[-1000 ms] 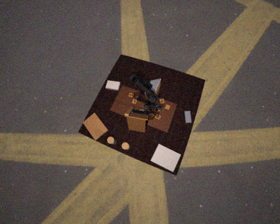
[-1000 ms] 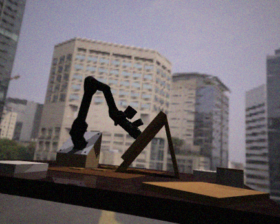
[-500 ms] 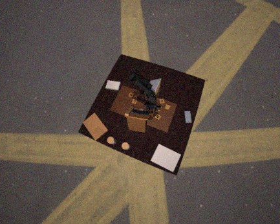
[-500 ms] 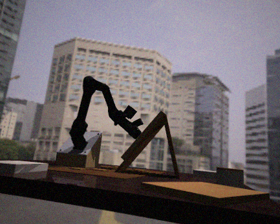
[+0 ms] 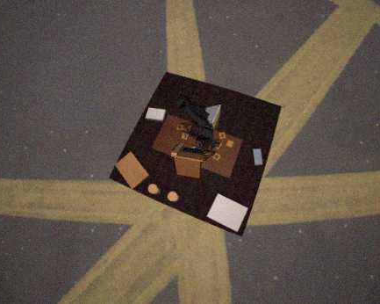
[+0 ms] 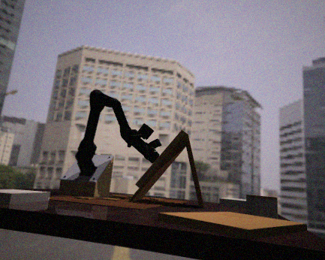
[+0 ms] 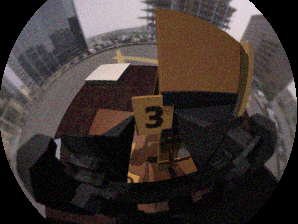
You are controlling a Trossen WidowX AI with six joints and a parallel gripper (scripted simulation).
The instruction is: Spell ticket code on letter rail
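Note:
My gripper is shut on a yellow tile marked "3", held upright between the dark fingers. It stands against the face of the slanted brown board, about halfway up it in the side view. The rail itself is hard to make out. Several other small yellow tiles lie on the brown mat around the arm. The ticket's code cannot be read in any view.
The dark counter carries a white card, a small white block, a grey block, a tan slab and two round tan pieces. The arm's grey base stands at the back.

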